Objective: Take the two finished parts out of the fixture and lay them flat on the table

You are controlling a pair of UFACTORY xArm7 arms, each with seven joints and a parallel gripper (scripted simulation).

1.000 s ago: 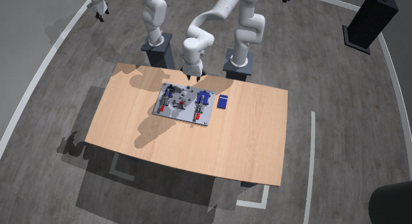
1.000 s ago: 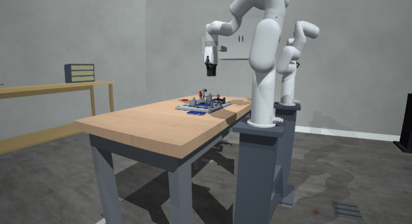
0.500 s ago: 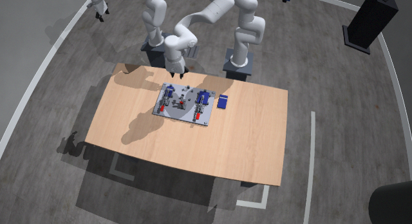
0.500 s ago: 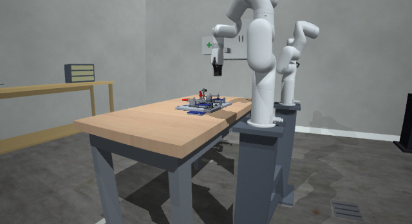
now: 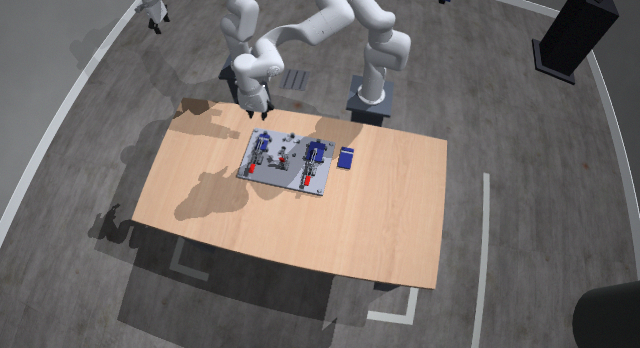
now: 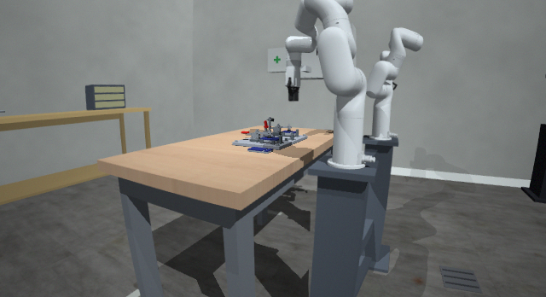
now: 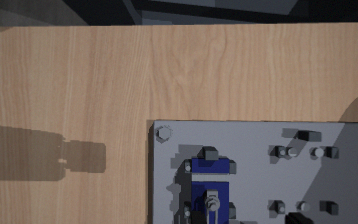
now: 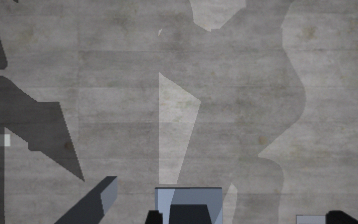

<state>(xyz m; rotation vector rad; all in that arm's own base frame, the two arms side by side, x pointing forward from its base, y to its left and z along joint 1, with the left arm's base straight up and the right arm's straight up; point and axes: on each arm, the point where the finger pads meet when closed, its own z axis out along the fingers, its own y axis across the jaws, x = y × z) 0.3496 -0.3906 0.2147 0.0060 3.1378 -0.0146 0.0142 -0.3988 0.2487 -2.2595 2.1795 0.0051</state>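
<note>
- The fingers of the left arm stand partly open with nothing between them, pointing down above the bench, near its long edge by the pedestals.
- The fingers of the right arm are wide open and empty, out over the floor beyond the bench corner at the top view's upper left.
- A blue rectangular block with a pale straight slot lies flat on the bench, just beside the fixture; the left wrist view misses it.
- A narrower blue slotted block sits in the fixture, under a metal clamp tip; its slot is plainest in the left wrist view.
- A wider blue block sits under the clamp at the fixture's opposite end, its visible top plain blue.
- The smooth grey rectangular fixture plate lies nearer the pedestal-side edge than the opposite long edge. The top view shows its three red-marked clamps; the left wrist view shows a faceted corner bolt and round and square pegs.
- The bench top is pale, straight-grained wood; the right wrist view instead shows streaked grey floor.
</note>
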